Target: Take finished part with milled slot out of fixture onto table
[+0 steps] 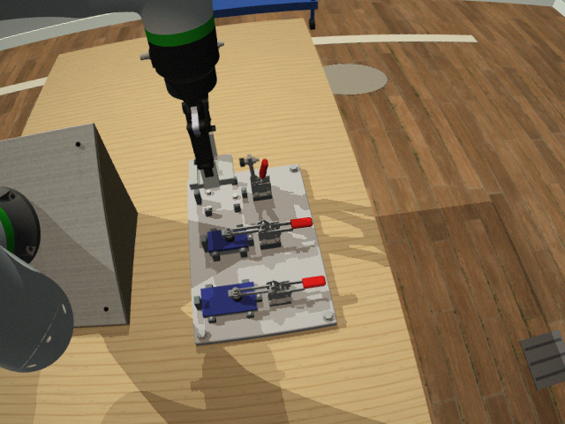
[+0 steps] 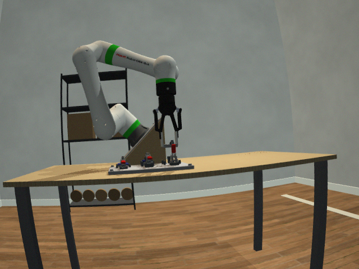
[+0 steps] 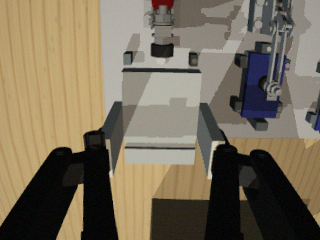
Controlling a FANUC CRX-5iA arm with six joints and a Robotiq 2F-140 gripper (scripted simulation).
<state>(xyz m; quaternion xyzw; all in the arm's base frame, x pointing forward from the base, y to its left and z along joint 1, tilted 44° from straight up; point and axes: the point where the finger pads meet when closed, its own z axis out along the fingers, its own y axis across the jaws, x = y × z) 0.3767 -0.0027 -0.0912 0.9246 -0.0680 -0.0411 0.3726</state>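
Note:
My gripper (image 1: 207,175) is shut on the finished grey part (image 1: 219,176) and holds it level, a little above the far nest (image 1: 222,200) of the fixture plate (image 1: 259,255). In the wrist view the grey part (image 3: 162,116) sits between the finger pads of the gripper (image 3: 162,140). The side view shows the gripper (image 2: 169,143) with the part clear above the plate (image 2: 150,167). The far clamp (image 1: 260,185) stands open with its red handle upright. Two blue blanks (image 1: 226,240) (image 1: 225,299) lie in their nests, with clamp arms over them and red handles (image 1: 301,223) (image 1: 313,281) down flat.
A grey block-shaped pedestal (image 1: 64,219) stands left of the plate, with the arm's base (image 1: 27,296) in front of it. The table's right edge (image 1: 365,192) runs close to the plate. A black shelf rack (image 2: 92,130) stands behind the table.

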